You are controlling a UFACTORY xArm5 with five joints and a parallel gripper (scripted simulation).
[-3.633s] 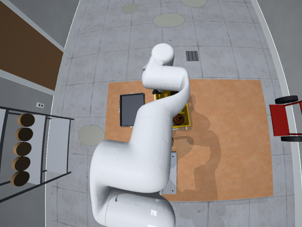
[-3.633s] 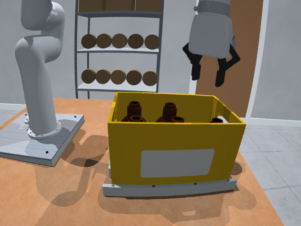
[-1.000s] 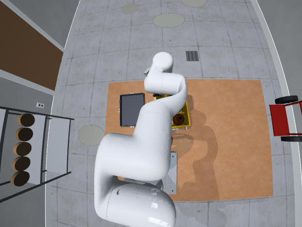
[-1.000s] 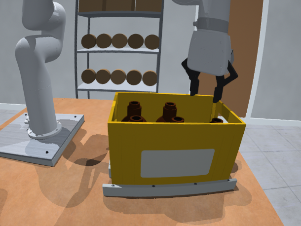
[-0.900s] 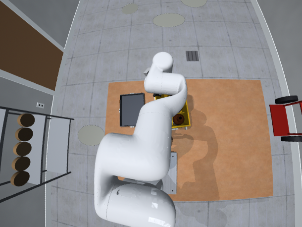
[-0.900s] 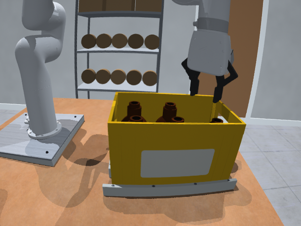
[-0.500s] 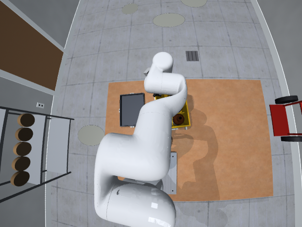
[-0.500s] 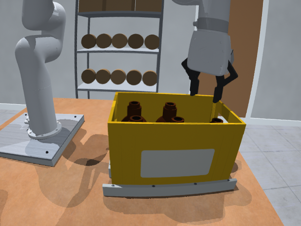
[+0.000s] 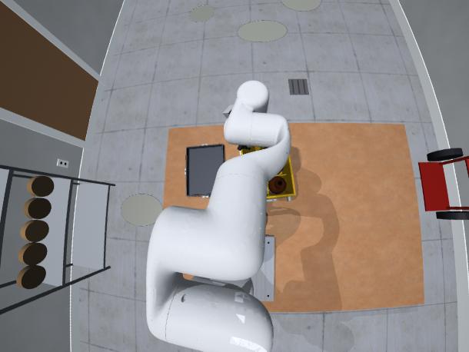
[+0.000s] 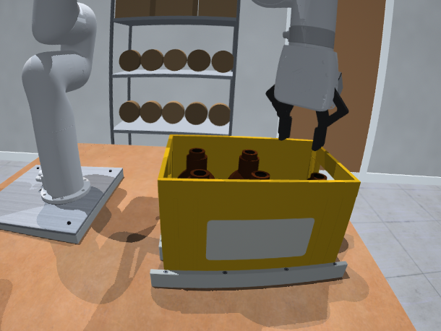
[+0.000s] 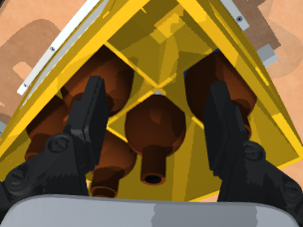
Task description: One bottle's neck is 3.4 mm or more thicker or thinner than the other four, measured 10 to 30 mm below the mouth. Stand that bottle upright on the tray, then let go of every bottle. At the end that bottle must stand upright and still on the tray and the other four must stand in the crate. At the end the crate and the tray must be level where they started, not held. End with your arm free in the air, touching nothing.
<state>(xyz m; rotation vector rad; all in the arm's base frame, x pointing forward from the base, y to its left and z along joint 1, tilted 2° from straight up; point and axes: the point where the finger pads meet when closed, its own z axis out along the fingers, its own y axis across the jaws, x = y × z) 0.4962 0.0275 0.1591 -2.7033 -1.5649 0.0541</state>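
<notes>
My claw (image 10: 301, 144) (image 11: 156, 98) hangs partly open at the crate's far end, nothing between its fingers. All five brown bottles stand in the yellow crate (image 10: 253, 202) (image 9: 291, 180) (image 11: 42, 97); from my wrist, one round-shouldered bottle (image 11: 155, 126) shows between my fingers, beyond their tips. The crate is smooth-walled, its thin dividers crossing; the tray (image 9: 205, 171) is dark and rectangular. My arm (image 9: 238, 192) covers much of the crate from above, and I cannot tell which neck differs.

My gripper (image 9: 243, 147) (image 10: 300, 144) (image 11: 156, 98) is lower than it was in the earliest exterior picture: its fingertips have come down from above the crate (image 9: 293, 184) (image 10: 253, 202) (image 11: 219, 45) and now line up, in that view, with the crate's far rim, one of them crossing the far corner. From above, my arm (image 9: 234, 246) (image 10: 61, 126) has changed its bend, with the rounded wrist end (image 9: 252, 94) nearer the mat (image 9: 365, 215) (image 10: 119, 311) and the big elbow bend shifted rightward in the picture. The arm's shadow (image 9: 319, 261) on the mat has shifted with it.
</notes>
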